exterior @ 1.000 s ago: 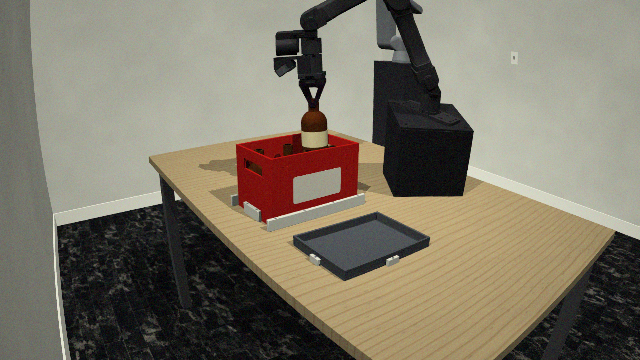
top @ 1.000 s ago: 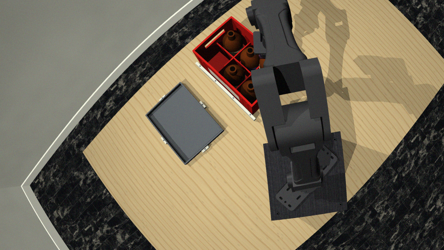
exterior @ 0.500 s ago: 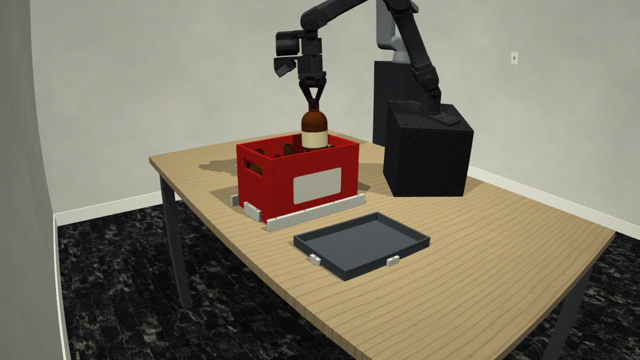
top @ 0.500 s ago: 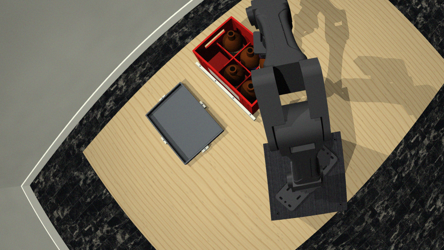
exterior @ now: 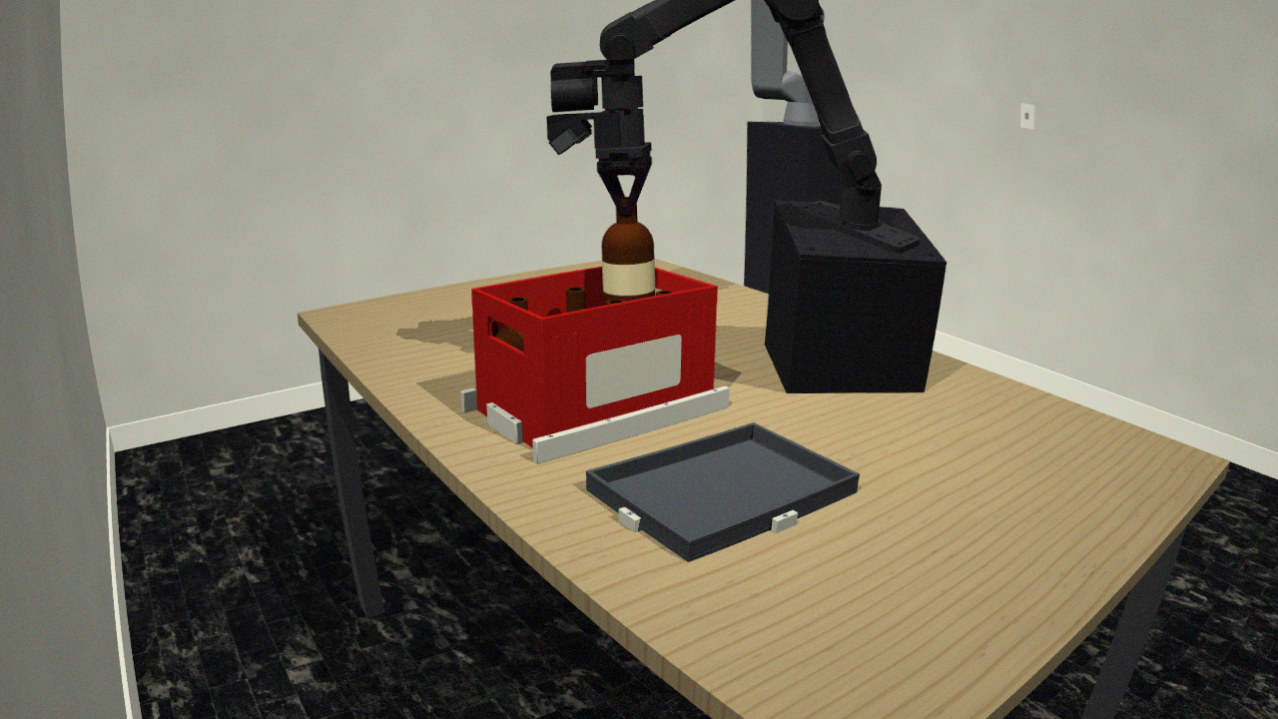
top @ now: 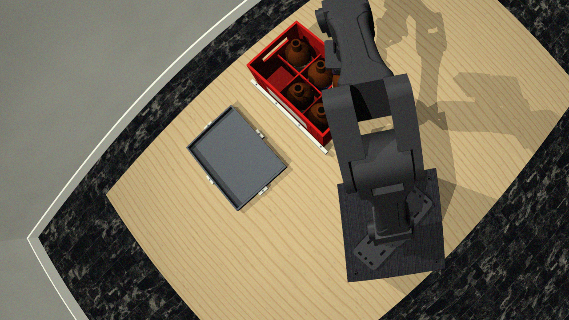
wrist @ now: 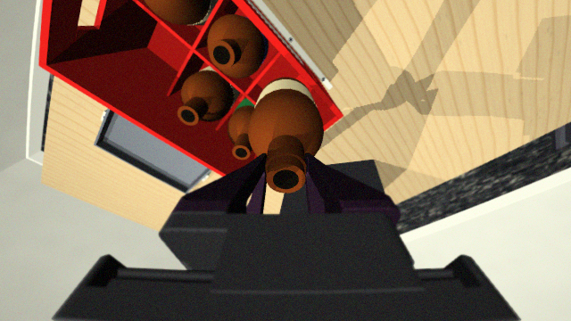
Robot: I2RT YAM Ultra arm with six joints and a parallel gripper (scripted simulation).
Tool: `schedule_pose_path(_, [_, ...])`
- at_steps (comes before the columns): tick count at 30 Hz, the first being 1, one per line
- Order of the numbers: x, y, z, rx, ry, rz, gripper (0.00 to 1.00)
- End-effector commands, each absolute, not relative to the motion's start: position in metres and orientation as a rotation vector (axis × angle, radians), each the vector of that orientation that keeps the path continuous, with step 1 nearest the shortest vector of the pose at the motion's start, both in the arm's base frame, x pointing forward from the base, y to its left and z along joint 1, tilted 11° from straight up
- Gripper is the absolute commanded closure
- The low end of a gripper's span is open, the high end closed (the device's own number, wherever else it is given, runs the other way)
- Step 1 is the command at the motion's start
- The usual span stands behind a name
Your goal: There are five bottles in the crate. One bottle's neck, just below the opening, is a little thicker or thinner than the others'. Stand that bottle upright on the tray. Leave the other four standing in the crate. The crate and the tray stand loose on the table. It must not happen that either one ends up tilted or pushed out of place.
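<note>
In the top view the arm (top: 378, 159) covers the right-hand end of the red crate (top: 251, 66) (exterior: 630, 358) (wrist: 134, 117), hiding most of the raised bottle (top: 336, 80) (exterior: 627, 255) (wrist: 285, 122) and the whole pincer (exterior: 625, 204) (wrist: 285, 160); in the exterior view the crate's near wall hides the raised bottle's foot and nearly all of the 4 other bottles, whose necks just top or fall short of the rim, and the arm's elbow is cut off by the upper edge; in the wrist view 1 bottle (top: 297, 52) (wrist: 178, 9) in the crate is cropped at the upper edge, and another (top: 318, 115) (wrist: 242, 127) is partly behind the raised one; whether the raised bottle's neck differs in thickness I cannot tell; the raised bottle wears a cream label band, and the crate's long side has a pale blank panel (exterior: 633, 370), with no writing I can read on either; the arm reaches out from its black pedestal (top: 347, 274) (exterior: 858, 322) beside the crate, wrist pointing straight down above it; the pincer is clenched on the raised bottle's neck, holding it upright with its lower part inside the crate; the grey tray (top: 238, 159) (exterior: 724, 487) (wrist: 153, 152) lies near the crate's panelled side, flat on the tabletop (top: 278, 238) (exterior: 938, 500) (wrist: 89, 165), with 0 bottles on it.
</note>
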State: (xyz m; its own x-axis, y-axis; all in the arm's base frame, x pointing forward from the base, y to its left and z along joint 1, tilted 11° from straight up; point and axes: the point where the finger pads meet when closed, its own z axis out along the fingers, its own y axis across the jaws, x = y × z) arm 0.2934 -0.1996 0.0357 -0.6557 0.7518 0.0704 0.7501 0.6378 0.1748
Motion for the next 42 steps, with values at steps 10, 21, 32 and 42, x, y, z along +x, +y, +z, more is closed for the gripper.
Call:
schedule_pose_path(10, [0.301, -0.215, 0.064, 1.275, 2.759, 0.256, 1.00])
schedule_pose_path(21, [0.301, -0.215, 0.065, 1.274, 2.759, 0.256, 1.00])
schedule_pose_path(32, [0.301, -0.216, 0.067, 1.273, 2.759, 0.256, 1.00])
schedule_pose_path(42, [0.300, -0.217, 0.075, 1.272, 2.760, 0.256, 1.00])
